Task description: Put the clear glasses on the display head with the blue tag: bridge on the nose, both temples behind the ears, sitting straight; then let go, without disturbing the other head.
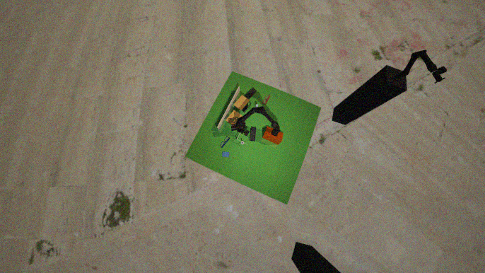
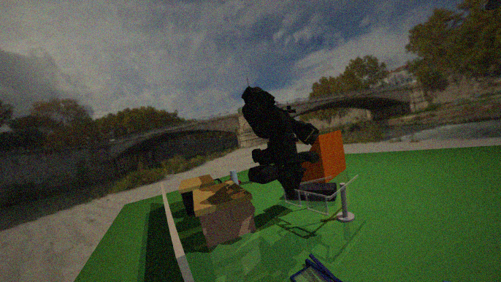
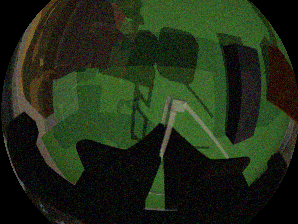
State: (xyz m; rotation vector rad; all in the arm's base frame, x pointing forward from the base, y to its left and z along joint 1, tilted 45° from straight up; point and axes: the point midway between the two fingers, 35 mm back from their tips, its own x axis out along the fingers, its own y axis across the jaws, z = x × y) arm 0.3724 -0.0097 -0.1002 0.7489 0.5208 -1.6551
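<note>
The clear glasses [image 1: 239, 136] [image 2: 327, 205] [image 3: 178, 106] hang above the green mat, with a temple reaching toward the white post in the exterior view. My gripper [image 2: 292, 195] [image 3: 162, 128] is shut on them; the fingertips hide part of the frame. Two tan blocky display heads stand beside the long pale board: the nearer head [image 1: 233, 117] [image 2: 228, 219] and the farther head [image 1: 242, 102] [image 2: 195, 183]. The glasses are off to the side of the nearer head, not touching it. No blue tag can be made out on either head.
A dark block [image 1: 252, 134] [image 2: 315, 191] [image 3: 243, 90] lies behind the glasses. A white post [image 2: 344, 201] on a round base stands close to them. Blue glasses [image 1: 225, 141] [image 2: 314, 270] and a blue square [image 1: 225, 154] lie nearby. The pale board [image 1: 228, 109] [image 2: 171, 226] runs along the heads.
</note>
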